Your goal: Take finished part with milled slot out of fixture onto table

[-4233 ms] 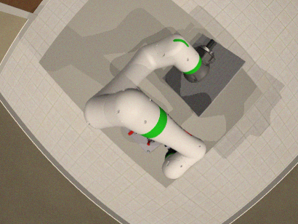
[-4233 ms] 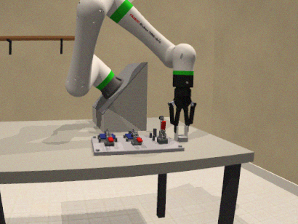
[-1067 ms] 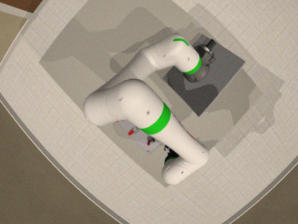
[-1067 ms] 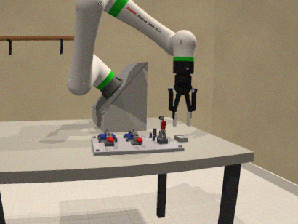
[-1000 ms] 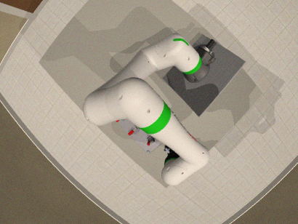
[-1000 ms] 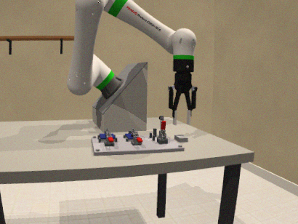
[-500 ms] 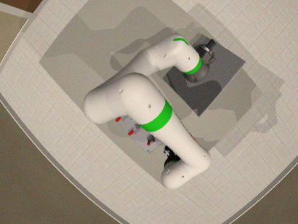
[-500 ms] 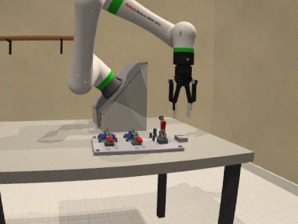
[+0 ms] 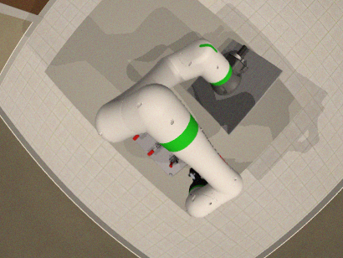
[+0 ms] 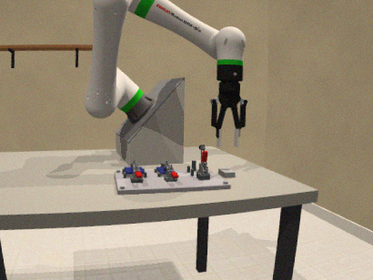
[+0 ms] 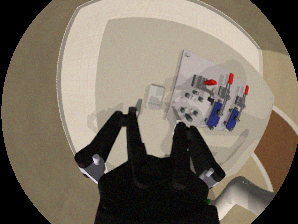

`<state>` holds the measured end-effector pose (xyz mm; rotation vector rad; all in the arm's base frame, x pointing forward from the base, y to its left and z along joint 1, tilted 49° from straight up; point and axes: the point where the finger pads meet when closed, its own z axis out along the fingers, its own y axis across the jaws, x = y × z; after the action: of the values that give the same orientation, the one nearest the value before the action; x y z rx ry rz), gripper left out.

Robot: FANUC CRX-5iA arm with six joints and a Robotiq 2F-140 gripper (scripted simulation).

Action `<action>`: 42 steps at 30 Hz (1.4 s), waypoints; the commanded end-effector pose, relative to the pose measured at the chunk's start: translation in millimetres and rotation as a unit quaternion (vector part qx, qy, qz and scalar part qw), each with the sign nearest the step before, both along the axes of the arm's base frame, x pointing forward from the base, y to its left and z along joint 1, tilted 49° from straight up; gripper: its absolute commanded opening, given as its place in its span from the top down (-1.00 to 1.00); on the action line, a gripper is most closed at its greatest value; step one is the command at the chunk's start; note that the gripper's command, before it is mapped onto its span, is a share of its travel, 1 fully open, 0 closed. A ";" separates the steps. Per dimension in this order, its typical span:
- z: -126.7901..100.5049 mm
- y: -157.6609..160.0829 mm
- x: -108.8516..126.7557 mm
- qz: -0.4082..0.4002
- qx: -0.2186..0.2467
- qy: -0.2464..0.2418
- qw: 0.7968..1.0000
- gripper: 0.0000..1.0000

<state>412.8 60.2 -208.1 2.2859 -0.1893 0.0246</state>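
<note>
On the grey table (image 10: 273, 191), the small grey slotted part (image 10: 226, 173) lay released near the right edge; your black gripper (image 10: 226, 136) hung half-open, empty—retreat straight upward.
</note>
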 end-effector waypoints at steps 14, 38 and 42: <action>0.0 0.3 0.1 0.000 0.000 0.000 1.000 0.20; 9.5 11.0 0.7 0.000 0.000 0.000 1.000 0.20; 16.8 19.3 1.2 0.000 0.000 0.000 1.000 0.20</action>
<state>413.6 74.6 -195.5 2.2861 -0.1893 0.0247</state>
